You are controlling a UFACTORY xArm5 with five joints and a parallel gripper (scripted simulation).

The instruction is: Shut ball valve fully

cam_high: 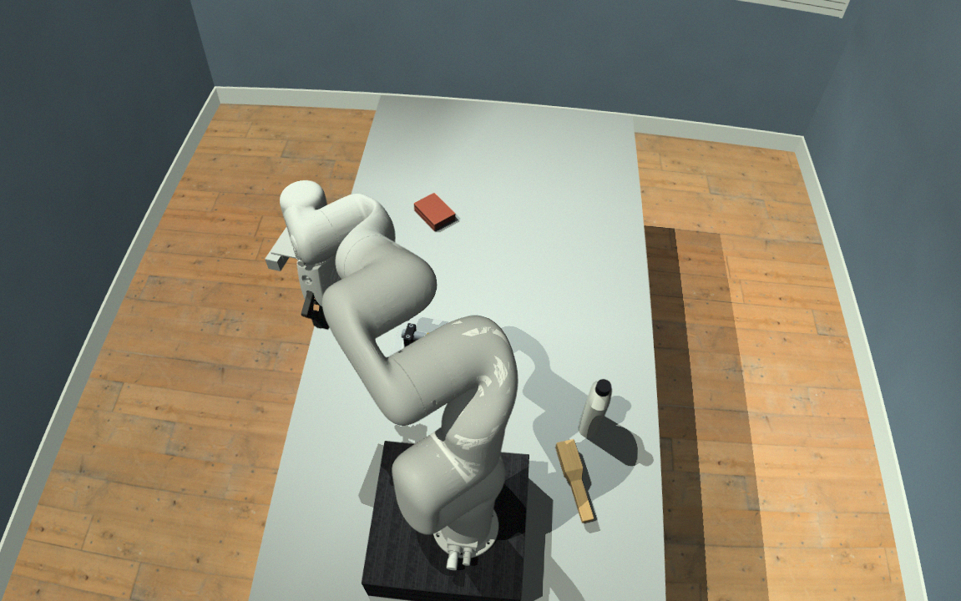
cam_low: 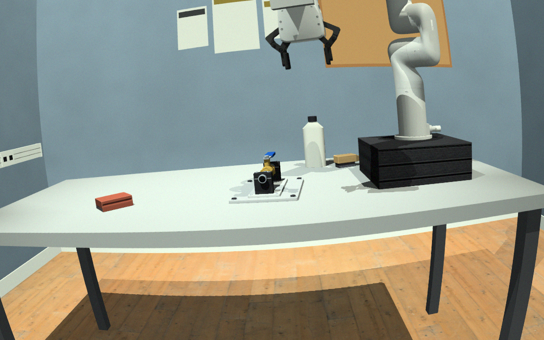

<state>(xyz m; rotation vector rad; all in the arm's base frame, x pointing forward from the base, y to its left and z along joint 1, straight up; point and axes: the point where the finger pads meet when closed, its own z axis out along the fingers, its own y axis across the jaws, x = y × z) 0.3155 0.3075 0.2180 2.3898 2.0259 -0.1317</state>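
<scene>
The ball valve [cam_low: 267, 175] is brass with black end blocks and a blue handle [cam_low: 270, 154]. It sits on a white base plate [cam_low: 267, 191] in the middle of the table. In the overhead view only a small part of the valve [cam_high: 410, 333] shows, as the arm hides the rest. My gripper [cam_low: 305, 59] is open and empty, high above the table and a little right of the valve, fingers pointing down. In the overhead view the gripper [cam_high: 316, 312] is mostly hidden by the arm, near the table's left edge.
A red block [cam_low: 114, 201] lies at the left of the table. A white bottle [cam_low: 314, 142] and a wooden brush [cam_low: 345, 159] stand behind the valve, beside my black base [cam_low: 414, 159].
</scene>
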